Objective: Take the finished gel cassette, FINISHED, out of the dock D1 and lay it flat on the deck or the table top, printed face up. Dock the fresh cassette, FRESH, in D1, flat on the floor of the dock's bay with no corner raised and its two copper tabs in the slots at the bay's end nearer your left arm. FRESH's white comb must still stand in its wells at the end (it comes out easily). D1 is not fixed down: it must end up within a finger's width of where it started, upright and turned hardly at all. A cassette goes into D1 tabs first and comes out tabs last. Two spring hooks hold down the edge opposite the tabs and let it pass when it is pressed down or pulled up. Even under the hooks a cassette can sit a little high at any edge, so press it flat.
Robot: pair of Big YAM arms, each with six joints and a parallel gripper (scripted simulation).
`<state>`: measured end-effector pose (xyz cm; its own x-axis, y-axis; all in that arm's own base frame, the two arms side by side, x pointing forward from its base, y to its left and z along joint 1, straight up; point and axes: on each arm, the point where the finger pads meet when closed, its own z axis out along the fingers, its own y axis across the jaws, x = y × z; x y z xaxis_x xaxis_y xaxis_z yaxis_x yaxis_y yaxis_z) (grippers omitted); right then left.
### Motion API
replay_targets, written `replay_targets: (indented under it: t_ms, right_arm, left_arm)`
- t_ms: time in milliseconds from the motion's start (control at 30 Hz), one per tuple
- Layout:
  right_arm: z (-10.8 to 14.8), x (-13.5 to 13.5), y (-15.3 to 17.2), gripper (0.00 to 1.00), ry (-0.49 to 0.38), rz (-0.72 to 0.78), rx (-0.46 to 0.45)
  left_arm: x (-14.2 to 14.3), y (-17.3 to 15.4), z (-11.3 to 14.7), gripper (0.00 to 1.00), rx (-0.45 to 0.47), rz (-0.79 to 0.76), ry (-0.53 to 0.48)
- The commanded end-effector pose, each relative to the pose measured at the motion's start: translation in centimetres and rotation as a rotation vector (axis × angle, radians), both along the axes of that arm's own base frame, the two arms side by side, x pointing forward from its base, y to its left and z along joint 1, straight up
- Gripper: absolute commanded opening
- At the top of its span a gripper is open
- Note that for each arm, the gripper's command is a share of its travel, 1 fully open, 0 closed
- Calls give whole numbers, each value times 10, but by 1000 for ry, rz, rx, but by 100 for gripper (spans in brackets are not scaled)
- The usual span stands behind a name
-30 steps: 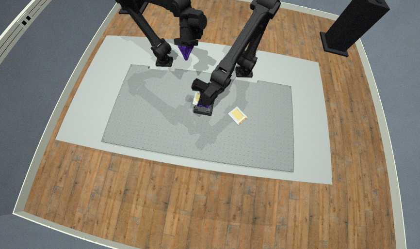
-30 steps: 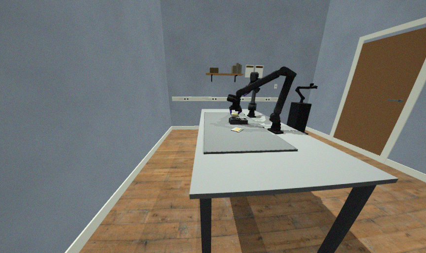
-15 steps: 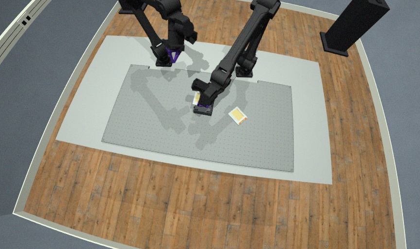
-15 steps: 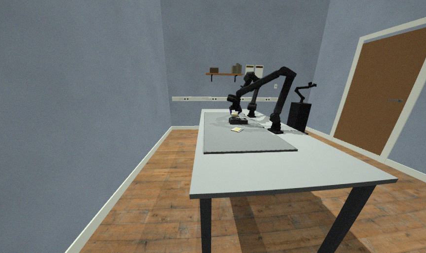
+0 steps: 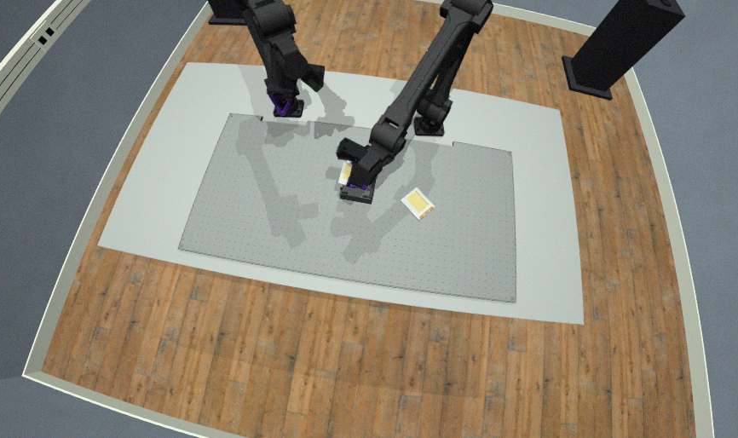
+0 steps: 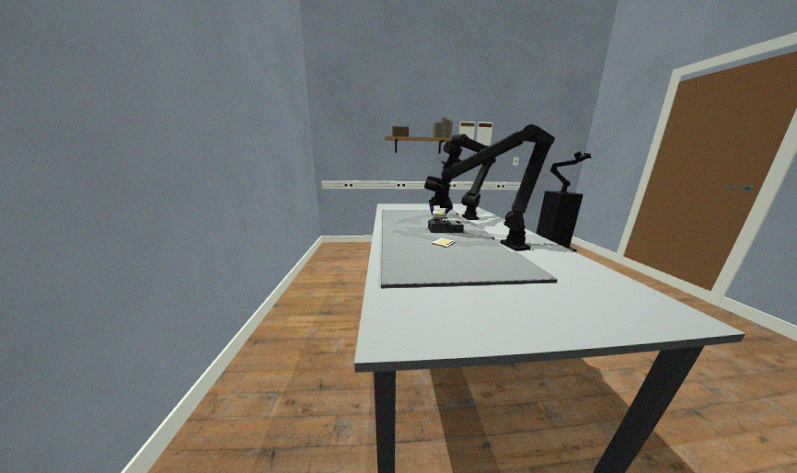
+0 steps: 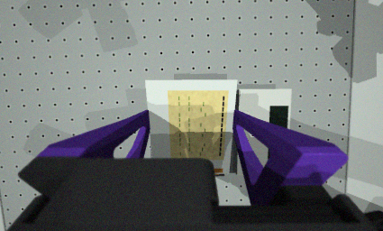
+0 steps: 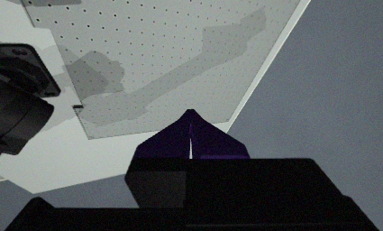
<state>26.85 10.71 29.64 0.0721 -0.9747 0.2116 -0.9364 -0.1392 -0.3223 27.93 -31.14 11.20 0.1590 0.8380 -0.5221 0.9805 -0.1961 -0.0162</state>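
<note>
My left gripper [image 5: 357,186] [image 6: 439,209] [image 7: 191,115] is shut on the side edges of a white-framed cassette [image 5: 345,173] [image 6: 439,215] [image 7: 198,122]. Its yellow gel shows dashed green and black bands, so it looks like FINISHED. It is face up, above the black dock D1 [image 5: 355,195] [image 6: 445,227]; its tab end is mostly hidden. The other cassette, apparently FRESH [image 5: 417,203] [image 6: 443,242], lies on the deck with orange tabs at its edge. I cannot make out its comb. My right gripper [image 5: 281,104] [image 8: 190,115] is shut and empty, away from the dock.
Both cassettes are over the perforated grey deck [image 5: 469,261] [image 6: 467,272] on the pale table [image 5: 549,272] [image 6: 537,331]. The right arm's base [image 5: 289,110] stands behind the deck. In the left wrist view, a pale panel [image 7: 286,97] with a dark window sits beside the held cassette.
</note>
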Motion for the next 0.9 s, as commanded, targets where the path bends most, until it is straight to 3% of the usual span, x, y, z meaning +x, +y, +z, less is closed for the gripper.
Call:
replay_targets:
  t_ms: [0, 867]
  right_arm:
    - [28, 10, -15, 0, -51, -146, 73]
    - [30, 44, -119, 0, 28, -847, 272]
  left_arm:
    - [5, -4, 6, 0, -18, 0, -23]
    - [5, -4, 6, 0, -18, 0, -23]
